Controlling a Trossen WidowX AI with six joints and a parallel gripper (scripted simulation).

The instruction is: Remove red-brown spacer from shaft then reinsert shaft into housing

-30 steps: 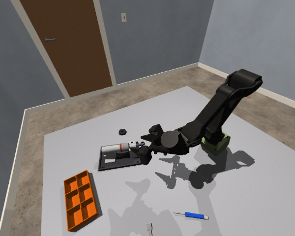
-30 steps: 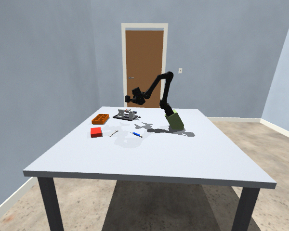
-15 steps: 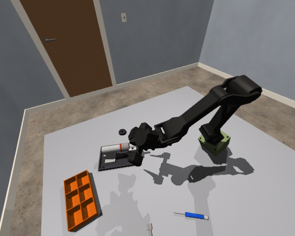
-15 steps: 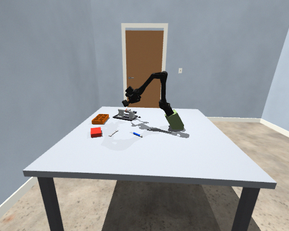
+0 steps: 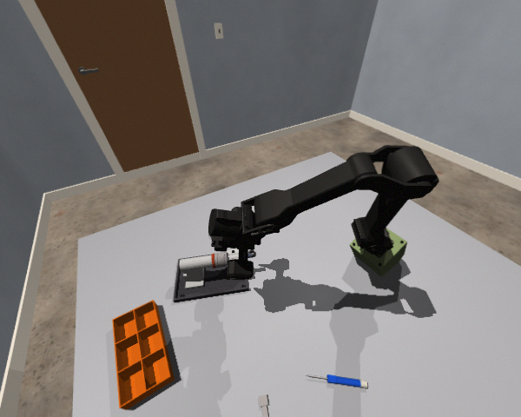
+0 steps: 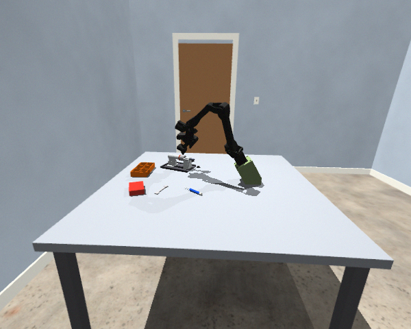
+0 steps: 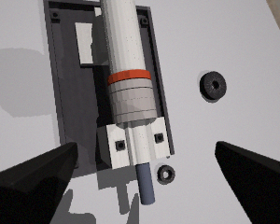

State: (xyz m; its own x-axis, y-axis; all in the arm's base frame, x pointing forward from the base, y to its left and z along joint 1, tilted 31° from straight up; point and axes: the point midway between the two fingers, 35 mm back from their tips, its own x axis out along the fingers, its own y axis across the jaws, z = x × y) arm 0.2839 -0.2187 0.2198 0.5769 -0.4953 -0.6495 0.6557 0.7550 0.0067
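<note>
The assembly stands on a black baseplate. In the wrist view a big white housing runs down to a red-brown spacer, then several grey spacers, then a small white block. The grey shaft end sticks out below that block. My gripper is open and empty; its two black fingers stand wide on either side, above the shaft end and small block. In the top view the gripper hovers over the right end of the assembly, near the red-brown spacer.
Two black rings lie on the table right of the assembly, a large one and a small one. An orange compartment tray, a blue screwdriver, a small white piece and a red box lie nearer the front.
</note>
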